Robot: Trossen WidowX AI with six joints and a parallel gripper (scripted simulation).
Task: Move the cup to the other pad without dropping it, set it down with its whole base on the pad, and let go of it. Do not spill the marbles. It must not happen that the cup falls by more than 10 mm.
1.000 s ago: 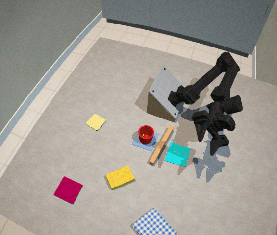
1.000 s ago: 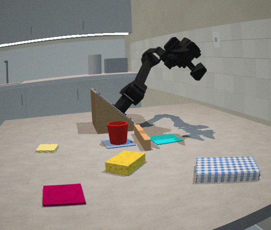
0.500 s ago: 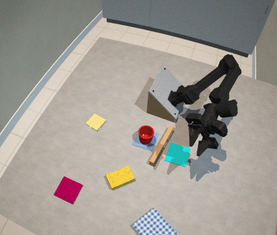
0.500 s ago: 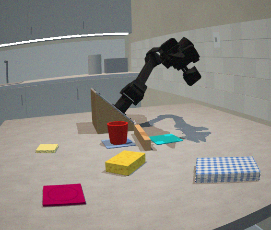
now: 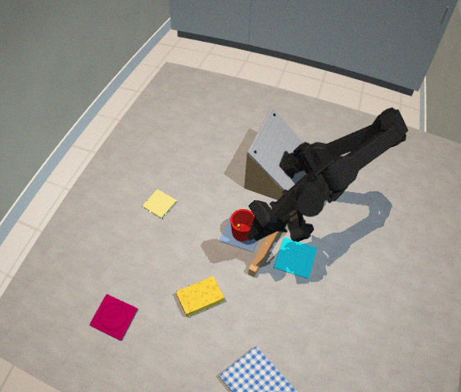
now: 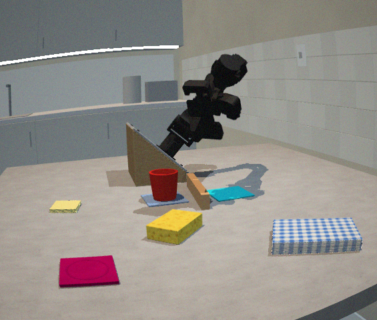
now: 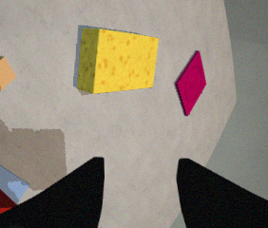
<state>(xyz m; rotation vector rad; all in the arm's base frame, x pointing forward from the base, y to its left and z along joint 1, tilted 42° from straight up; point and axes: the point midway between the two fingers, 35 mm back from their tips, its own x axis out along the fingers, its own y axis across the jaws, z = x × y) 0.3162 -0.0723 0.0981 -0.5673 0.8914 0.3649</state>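
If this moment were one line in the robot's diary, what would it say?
cup upright on blue-grey pad | gripper beside cup, fingers apart, empty | marble inside cup | cup not lifted

Beige counter [image 5: 370, 295]: pads, sponges [image 5: 200, 295], wooden bar [image 5: 263, 254] (cup on blue-grey pad [image 5: 232, 240]).
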